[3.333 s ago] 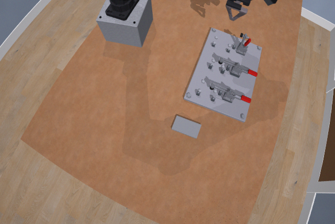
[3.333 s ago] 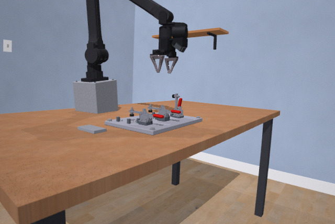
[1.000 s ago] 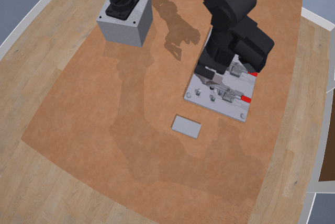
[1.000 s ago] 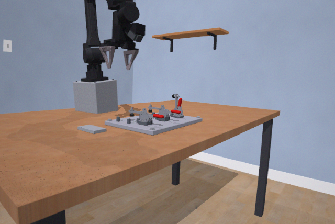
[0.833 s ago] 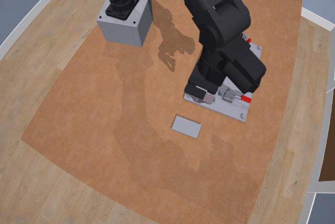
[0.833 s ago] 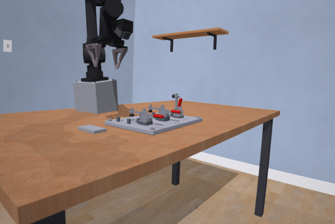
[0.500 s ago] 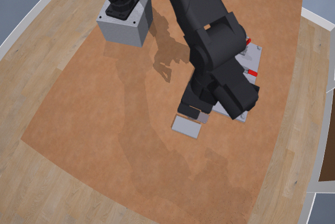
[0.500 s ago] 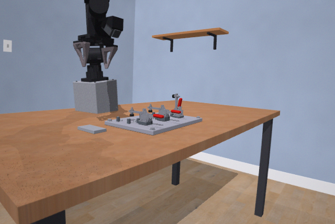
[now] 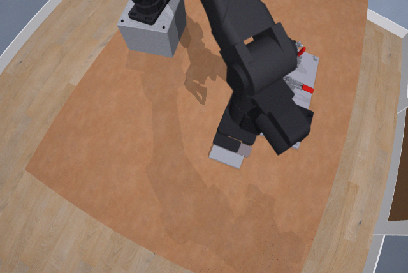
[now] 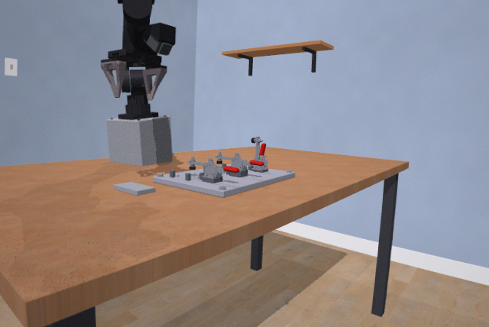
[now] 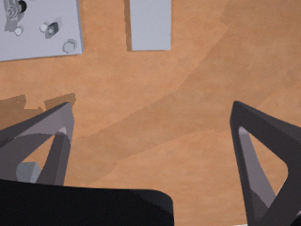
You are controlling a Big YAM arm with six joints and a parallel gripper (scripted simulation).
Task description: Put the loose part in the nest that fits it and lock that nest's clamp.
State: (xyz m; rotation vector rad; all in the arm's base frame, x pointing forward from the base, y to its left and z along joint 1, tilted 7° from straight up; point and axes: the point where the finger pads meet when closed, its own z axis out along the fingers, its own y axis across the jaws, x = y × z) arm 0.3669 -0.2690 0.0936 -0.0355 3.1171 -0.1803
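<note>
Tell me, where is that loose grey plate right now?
The loose grey plate lies flat on the table, just left of the fixture in the exterior view, apart from it; the open tool hangs high above.

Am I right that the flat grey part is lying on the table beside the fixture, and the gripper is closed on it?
Not quite. The part does lie on the table beside the fixture, but the gripper hangs open high above it, holding nothing, as the exterior view shows.

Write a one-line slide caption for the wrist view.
Open, empty claw high above the table, loose grey plate lying flat beside the fixture plate's corner.
</note>
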